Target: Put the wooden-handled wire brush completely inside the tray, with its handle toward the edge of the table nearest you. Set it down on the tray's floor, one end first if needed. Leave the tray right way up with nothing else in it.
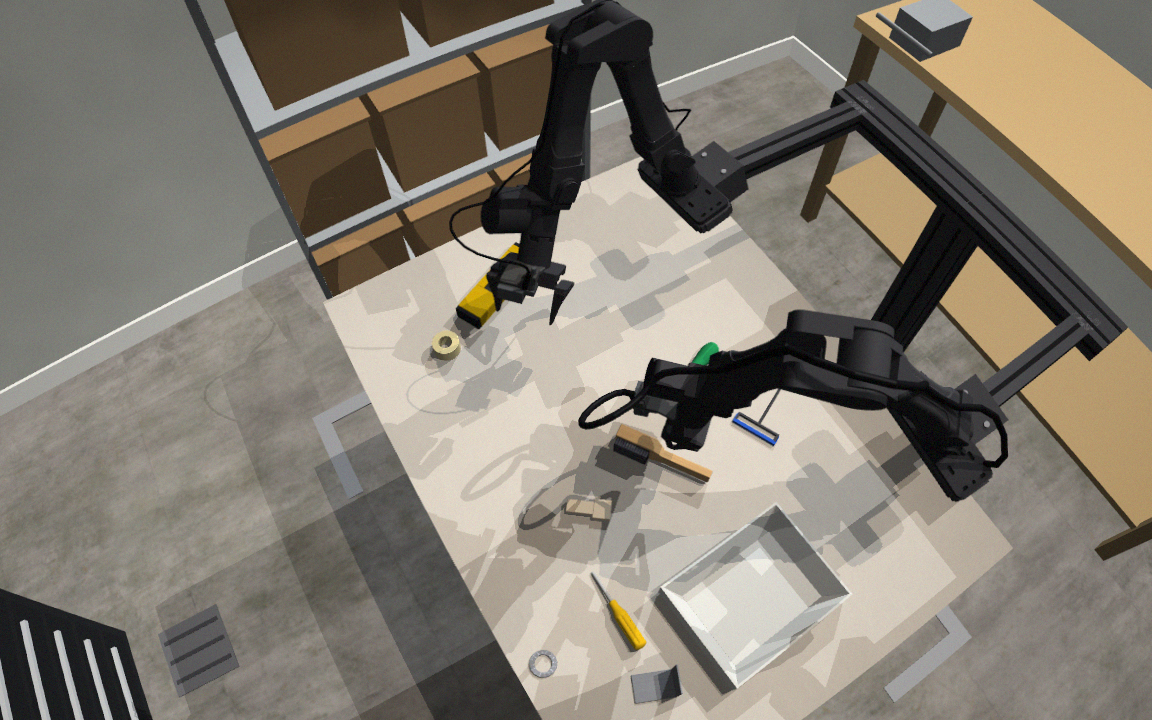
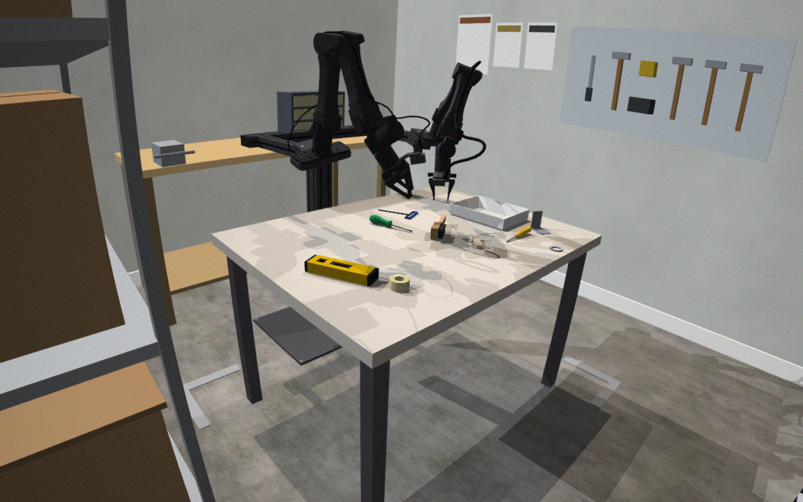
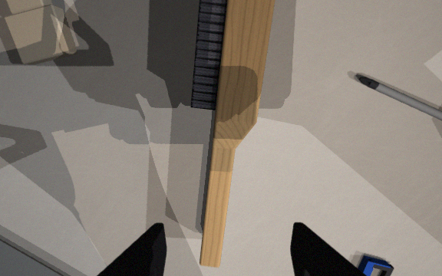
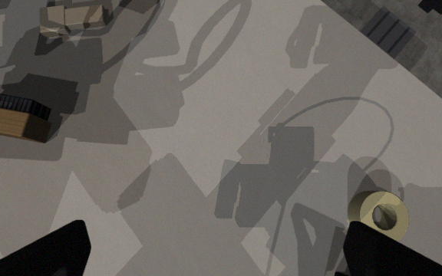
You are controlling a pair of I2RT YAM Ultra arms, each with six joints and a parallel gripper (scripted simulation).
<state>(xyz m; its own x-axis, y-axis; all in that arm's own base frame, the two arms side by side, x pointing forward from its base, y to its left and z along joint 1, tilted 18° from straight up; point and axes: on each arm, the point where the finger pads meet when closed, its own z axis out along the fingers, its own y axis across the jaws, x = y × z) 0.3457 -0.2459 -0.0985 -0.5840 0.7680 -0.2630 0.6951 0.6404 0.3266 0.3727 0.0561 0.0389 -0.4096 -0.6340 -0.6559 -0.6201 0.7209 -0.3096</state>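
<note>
The wooden-handled wire brush [image 1: 661,456] lies flat on the table, apart from the white tray [image 1: 752,595], which stands upright and empty near the table's front corner. My left gripper [image 1: 681,437] hangs low over the brush's handle end. In the left wrist view my left gripper [image 3: 228,235] has a finger on each side of the handle of the brush [image 3: 226,115], with gaps on both sides; it is open. My right gripper [image 1: 533,291] is open and empty above the far part of the table. The brush [image 4: 11,115] also shows in the right wrist view.
A green screwdriver [image 1: 704,351] and a blue squeegee [image 1: 755,431] lie beside the left arm. A wood block [image 1: 589,510], yellow screwdriver [image 1: 620,616], washer [image 1: 541,663] and grey bracket [image 1: 656,685] lie near the tray. A yellow level [image 1: 477,302] and tape roll [image 1: 446,341] lie under the right gripper.
</note>
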